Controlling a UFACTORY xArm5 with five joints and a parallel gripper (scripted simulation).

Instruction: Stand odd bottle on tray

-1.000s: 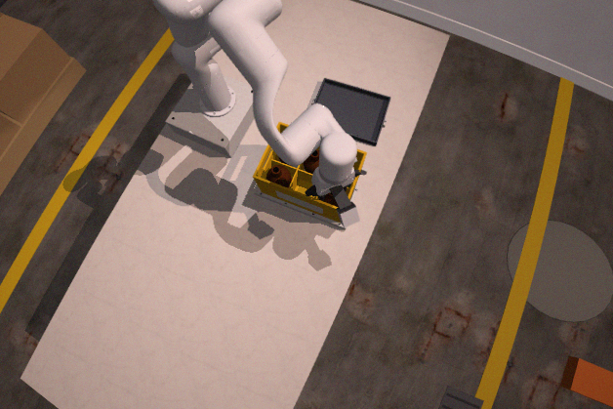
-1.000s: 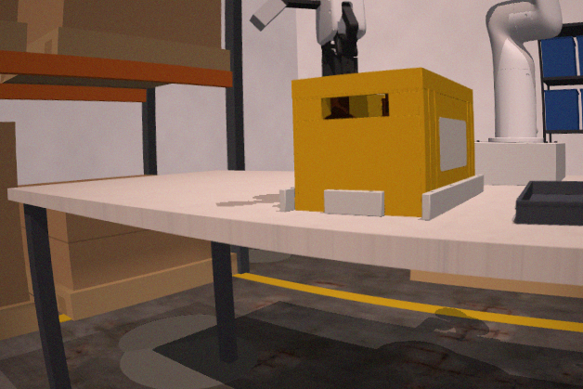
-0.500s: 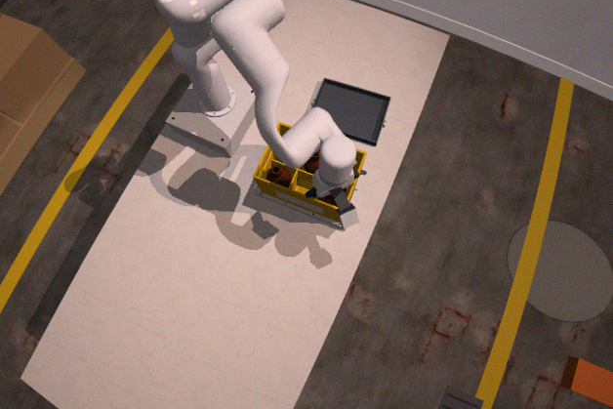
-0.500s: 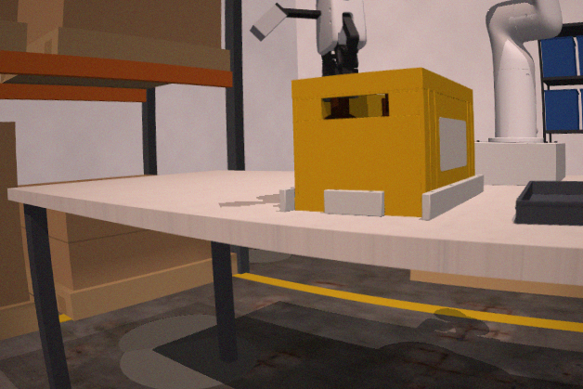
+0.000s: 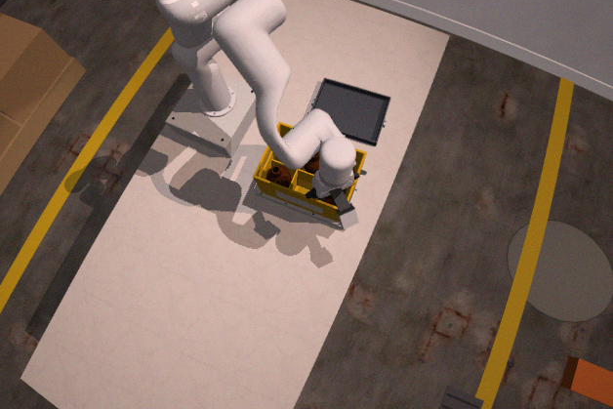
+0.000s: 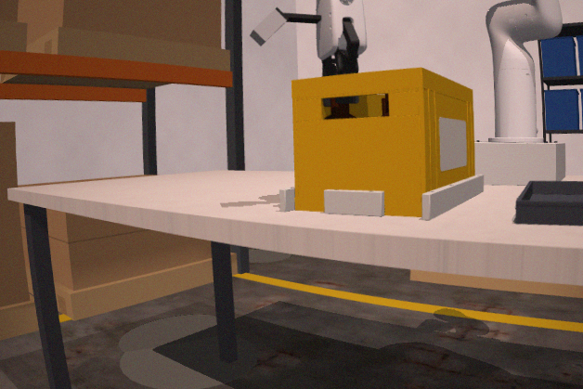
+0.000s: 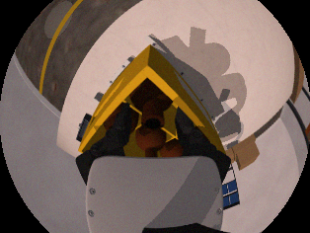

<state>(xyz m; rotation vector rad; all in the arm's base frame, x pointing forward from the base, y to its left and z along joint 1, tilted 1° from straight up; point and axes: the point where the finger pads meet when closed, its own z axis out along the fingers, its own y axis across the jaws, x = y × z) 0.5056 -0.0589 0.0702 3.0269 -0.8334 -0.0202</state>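
Observation:
A yellow crate (image 5: pixel 264 166) (image 6: pixel 367 162) (image 7: pixel 118 96) with inner dividers stands on the table. It holds brown bottles; one bottle (image 5: pixel 278 175) shows in the crate's left cell. My gripper (image 6: pixel 340 69) (image 7: pixel 153 111) points straight down at the crate's rim, over the cell nearest the exterior camera. It is open, with one finger on each side of a brown bottle top (image 7: pixel 153 139); I cannot tell if they touch it. The arm hides the other bottles. The dark, empty tray (image 5: pixel 352 108) (image 6: pixel 550 205) lies flat beside the crate.
Low white stop blocks (image 6: pixel 353 201) (image 6: pixel 449 195) hug the crate's base. The robot's base (image 5: pixel 213 119) (image 6: pixel 518 160) stands on the table behind the crate. A shelf with cardboard boxes (image 6: pixel 117 21) stands beyond the table's left edge.

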